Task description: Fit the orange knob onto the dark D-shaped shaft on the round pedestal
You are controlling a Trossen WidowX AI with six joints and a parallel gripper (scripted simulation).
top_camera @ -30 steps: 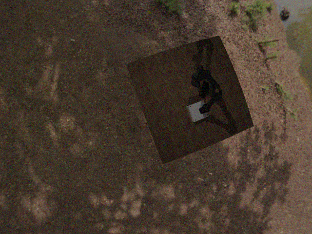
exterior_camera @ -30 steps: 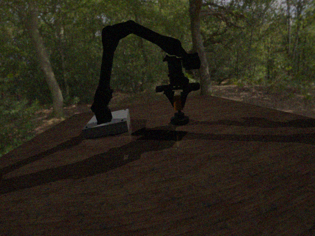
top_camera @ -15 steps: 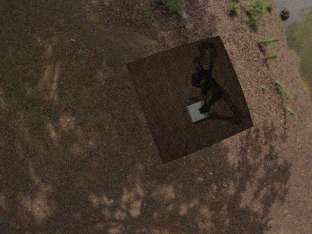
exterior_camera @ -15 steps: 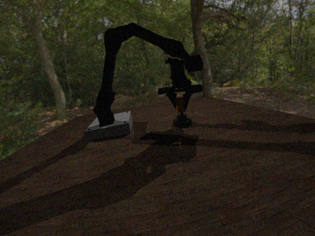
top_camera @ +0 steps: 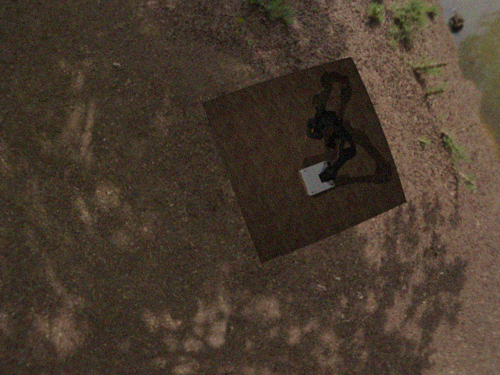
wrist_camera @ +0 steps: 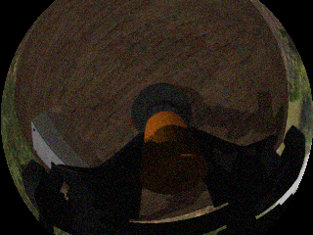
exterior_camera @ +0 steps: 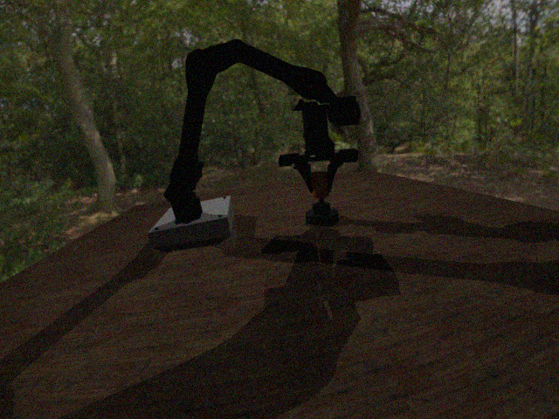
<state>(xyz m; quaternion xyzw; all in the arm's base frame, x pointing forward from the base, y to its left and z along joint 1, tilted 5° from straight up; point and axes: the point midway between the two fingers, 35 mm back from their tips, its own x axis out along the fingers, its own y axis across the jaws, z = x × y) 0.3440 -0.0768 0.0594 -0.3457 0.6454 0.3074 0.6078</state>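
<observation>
The orange knob (exterior_camera: 320, 179) (wrist_camera: 163, 126) is gripped between both fingers; a tiny orange spot of it shows in the top view. My gripper (exterior_camera: 321, 191) (wrist_camera: 166, 134) is shut on the knob and points down. The round dark pedestal (exterior_camera: 321, 218) (wrist_camera: 143, 104) stands on the table directly below the knob. In the exterior view the knob's lower end is just above the pedestal's narrower upper part, with a thin dark piece between them. Whether the shaft's tip is inside the hole cannot be told. The hole and both flat sides are hidden.
The arm's pale base plate (top_camera: 312, 179) (exterior_camera: 217, 209) (wrist_camera: 45, 146) sits on the brown table (top_camera: 250, 161) (exterior_camera: 203, 292) (wrist_camera: 147, 39), left of the pedestal in the exterior view. Dark arm shadows cross the table around the pedestal.
</observation>
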